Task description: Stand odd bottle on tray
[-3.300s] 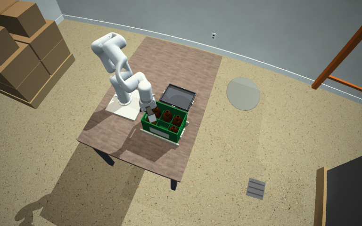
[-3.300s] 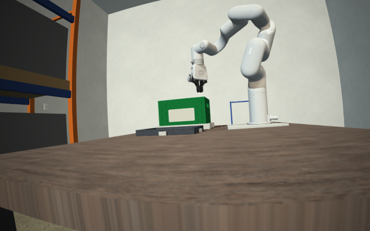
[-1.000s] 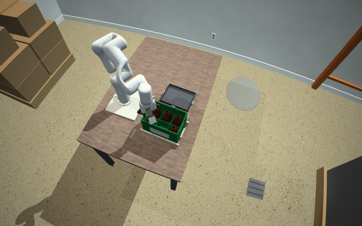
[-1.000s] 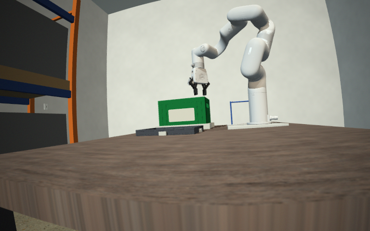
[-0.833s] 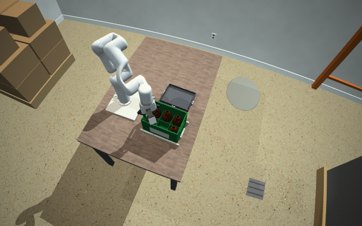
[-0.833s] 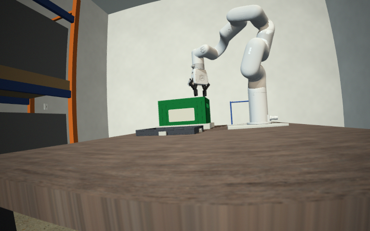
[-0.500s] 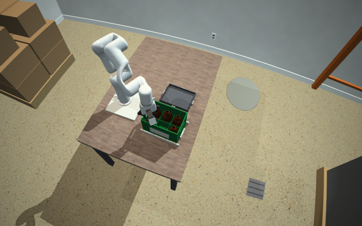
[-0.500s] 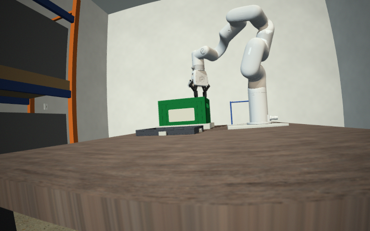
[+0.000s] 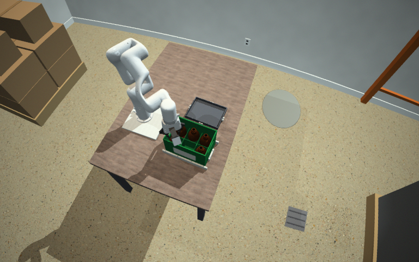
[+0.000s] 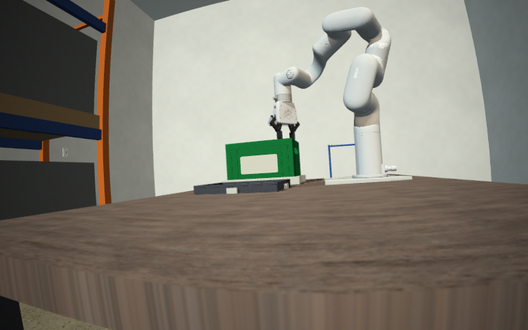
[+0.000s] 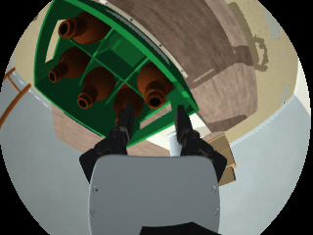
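A green crate with dividers stands on the wooden table and holds several brown bottles, such as the ones at the back middle and the front right. The dark empty tray lies just behind the crate. My gripper is open and points straight down, its fingertips level with the crate's rim over the corner nearest the arm's base. In the wrist view the fingers straddle a brown bottle mouth without touching it. Another bottle is partly hidden behind the left finger. The tray also shows in the exterior view.
The arm's base plate sits on the table left of the crate. Cardboard boxes stand on the floor to the far left. An orange and blue shelf rack stands beyond the table.
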